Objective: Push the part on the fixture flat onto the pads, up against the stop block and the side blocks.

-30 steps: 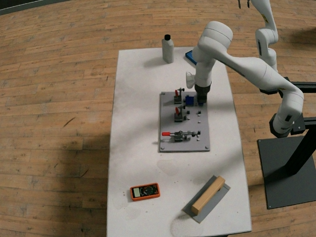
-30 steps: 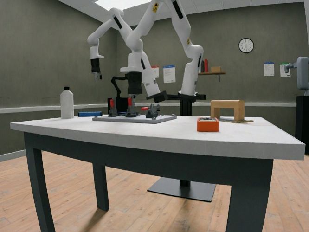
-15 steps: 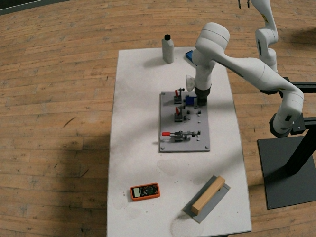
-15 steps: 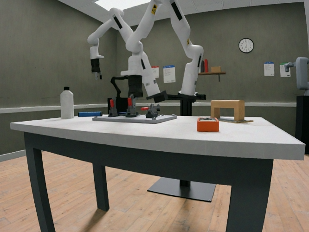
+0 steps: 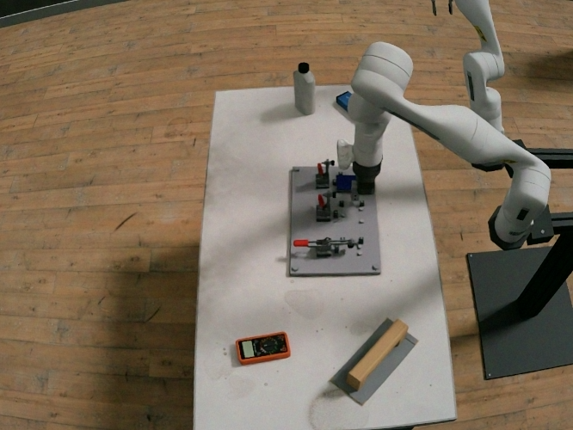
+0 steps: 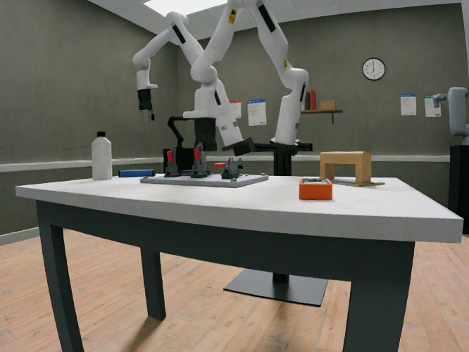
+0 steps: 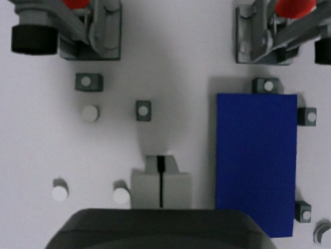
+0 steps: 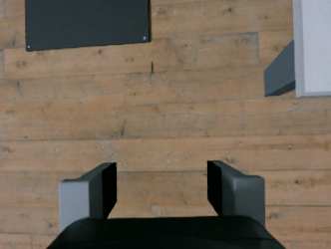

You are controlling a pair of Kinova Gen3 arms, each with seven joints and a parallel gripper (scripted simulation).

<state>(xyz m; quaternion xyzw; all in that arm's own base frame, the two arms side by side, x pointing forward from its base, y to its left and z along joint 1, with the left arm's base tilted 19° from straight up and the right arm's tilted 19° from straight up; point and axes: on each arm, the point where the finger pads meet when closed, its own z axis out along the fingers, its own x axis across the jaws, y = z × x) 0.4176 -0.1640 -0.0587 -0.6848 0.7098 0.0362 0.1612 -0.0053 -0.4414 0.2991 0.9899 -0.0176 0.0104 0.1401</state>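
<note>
Step in hand, as judged: pressing and seating the part, with final contact unconfirmed. The white tabletop [image 5: 245,185] [image 6: 242,212] [image 8: 319,50] carries the grey rectangular fixture plate [image 5: 337,263] [image 6: 189,182] [image 7: 174,75]. On it, at one end, lies the blue rectangular block-shaped part [image 5: 344,182] [image 7: 256,164], near a grey toggle clamp with a red handle [image 5: 322,180] [image 6: 172,168] [image 7: 261,45]. The left jaws [image 5: 355,199] [image 6: 202,148] are together, gripping nothing, and stand beside the part's long side, apart from it in the wrist view. The right jaws [image 5: 441,7] [image 6: 149,115] are wide apart, hold nothing, and are well apart from the fixture, over the floor. Smallest items: a small dark block [image 7: 259,86], presumably the stop, meets or nearly meets the part's short edge; two small dark side blocks [image 7: 302,208] line the long edge opposite the left jaws, contact or slight gap undetermined. The pads are hidden, so flatness cannot be certified. The next move should bring the closed tips against the part, push toward the side blocks and stop, then press down if it sits high; excess height could let the tips ride over it.

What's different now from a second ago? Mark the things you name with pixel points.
The left end effector [image 5: 355,196] [image 6: 201,145] [image 7: 160,173] has come down closer to the fixture plate [image 5: 303,226] [image 6: 196,183] [image 7: 174,75], its arm bending along with it. Nothing was visibly taken hold of or let go. The right end effector [image 5: 442,7] [image 6: 149,115] [image 8: 162,180], the blue block [image 5: 344,182] [image 6: 185,170] [image 7: 256,164], the bottle [image 5: 304,95] [image 6: 101,159] and the orange meter [image 5: 263,347] [image 6: 315,189] show no visible change.
</note>
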